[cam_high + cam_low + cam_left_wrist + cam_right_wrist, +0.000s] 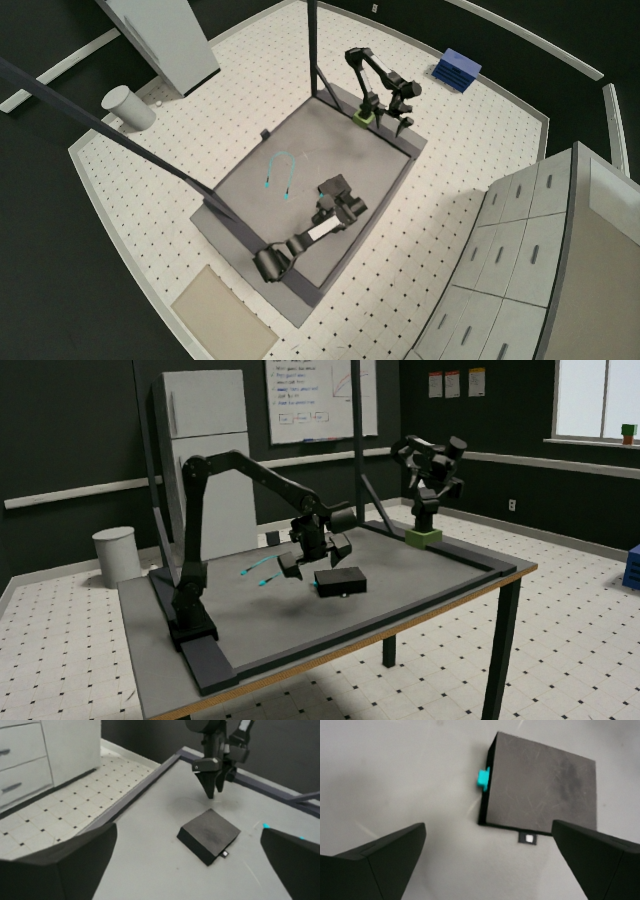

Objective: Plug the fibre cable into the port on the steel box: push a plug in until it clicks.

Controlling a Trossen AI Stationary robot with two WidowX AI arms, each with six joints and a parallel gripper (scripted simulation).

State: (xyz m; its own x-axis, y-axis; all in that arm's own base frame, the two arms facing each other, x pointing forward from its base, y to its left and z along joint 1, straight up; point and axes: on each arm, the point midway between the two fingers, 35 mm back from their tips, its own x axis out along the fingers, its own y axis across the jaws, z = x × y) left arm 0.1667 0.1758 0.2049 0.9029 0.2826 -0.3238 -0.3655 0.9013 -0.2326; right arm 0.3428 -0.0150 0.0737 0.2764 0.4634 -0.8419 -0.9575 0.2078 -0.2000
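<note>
The dark steel box point(339, 184) lies flat on the grey table; it also shows in the exterior view point(340, 581). Its teal port point(482, 779) sticks out of one side wall. The teal fibre cable point(280, 167) lies loose in a U on the table, to the side of the box, with both plugs point(266, 185) point(286, 196) free. My right gripper point(315, 560) hovers just above the box point(543, 796), fingers wide open and empty. My left gripper point(434, 482) is open and empty, raised at the far end of the table, looking towards the box point(209, 834).
A dark raised rim point(450, 552) runs round the table. An upright frame post point(356, 440) stands at the back, near the left arm's green base point(423, 537). A small dark block point(265, 134) sits at the table's edge. Cabinets point(515, 250) stand off the table.
</note>
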